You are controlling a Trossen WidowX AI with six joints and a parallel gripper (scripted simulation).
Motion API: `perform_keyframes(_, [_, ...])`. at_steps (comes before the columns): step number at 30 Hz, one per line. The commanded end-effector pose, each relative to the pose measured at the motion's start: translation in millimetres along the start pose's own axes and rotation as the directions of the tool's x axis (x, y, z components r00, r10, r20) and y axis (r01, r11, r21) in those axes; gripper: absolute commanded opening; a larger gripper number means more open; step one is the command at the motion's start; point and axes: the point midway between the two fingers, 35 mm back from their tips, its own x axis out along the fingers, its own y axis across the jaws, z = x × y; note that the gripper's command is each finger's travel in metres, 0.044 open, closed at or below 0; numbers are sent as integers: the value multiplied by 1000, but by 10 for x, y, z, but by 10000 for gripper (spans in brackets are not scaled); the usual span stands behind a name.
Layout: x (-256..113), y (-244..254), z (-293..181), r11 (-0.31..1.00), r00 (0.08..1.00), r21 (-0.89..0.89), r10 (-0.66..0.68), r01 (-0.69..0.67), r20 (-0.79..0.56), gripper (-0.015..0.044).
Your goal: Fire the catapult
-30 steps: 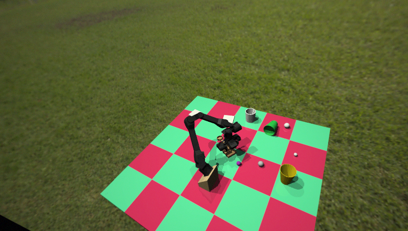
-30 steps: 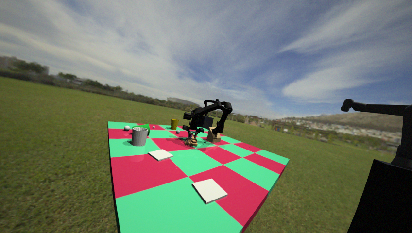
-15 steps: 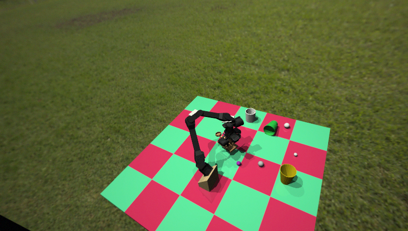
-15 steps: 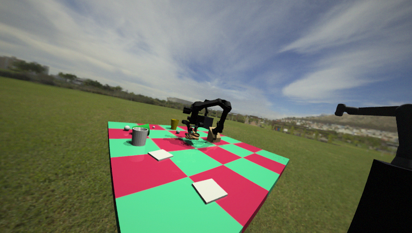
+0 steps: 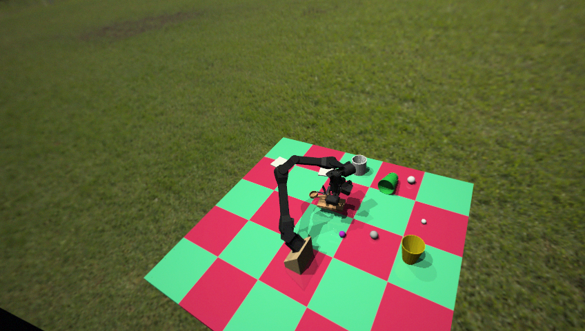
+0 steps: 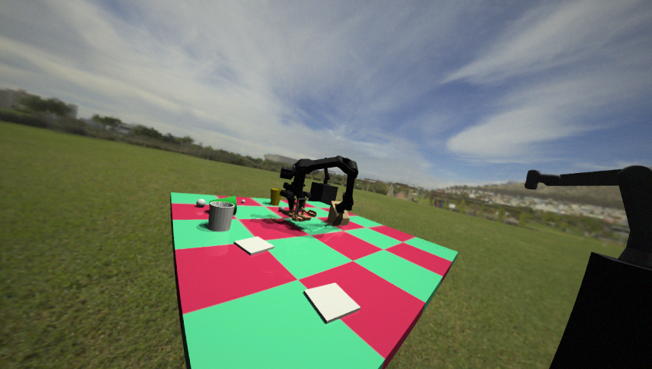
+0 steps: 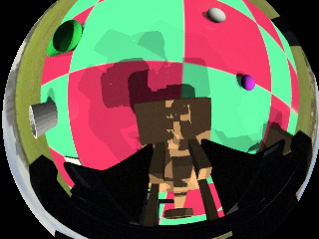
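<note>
The wooden catapult (image 5: 330, 204) (image 6: 299, 218) (image 7: 171, 121) is under the arm. My gripper (image 5: 334, 200) (image 6: 300, 211) (image 7: 177, 145) is shut on the catapult's body, with one finger on each side. Whether its base touches the table is unclear. The round launch cup (image 5: 313, 194) (image 6: 311, 213) sticks out from one end, and I see no ball in it. The white mug (image 5: 359, 165) (image 6: 220, 216) (image 7: 45, 119), greyish and speckled, stands upright at the table's far side. A purple ball (image 5: 342, 234) (image 7: 248, 82) and a grey ball (image 5: 373, 234) (image 7: 216, 15) lie on the table.
A green cup (image 5: 388, 183) (image 7: 66, 38) lies on its side beside a white ball (image 5: 411, 179) (image 6: 201, 203). A smaller white ball (image 5: 423, 221) lies near an upright yellow cup (image 5: 412, 249) (image 6: 274, 197). Two flat white squares (image 6: 254, 244) (image 6: 330, 301) lie beyond the catapult.
</note>
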Motion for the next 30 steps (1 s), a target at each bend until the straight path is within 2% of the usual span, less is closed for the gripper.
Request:
perform_keyframes(1, [-19,145,63,993,1000,-121,12,-12,-2,0])
perform_keyframes(8, [3,437,150,943,1000,-332,13,-13,-3,0])
perform_keyframes(30, [255,488,146,941,1000,-338,14,-14,-3,0])
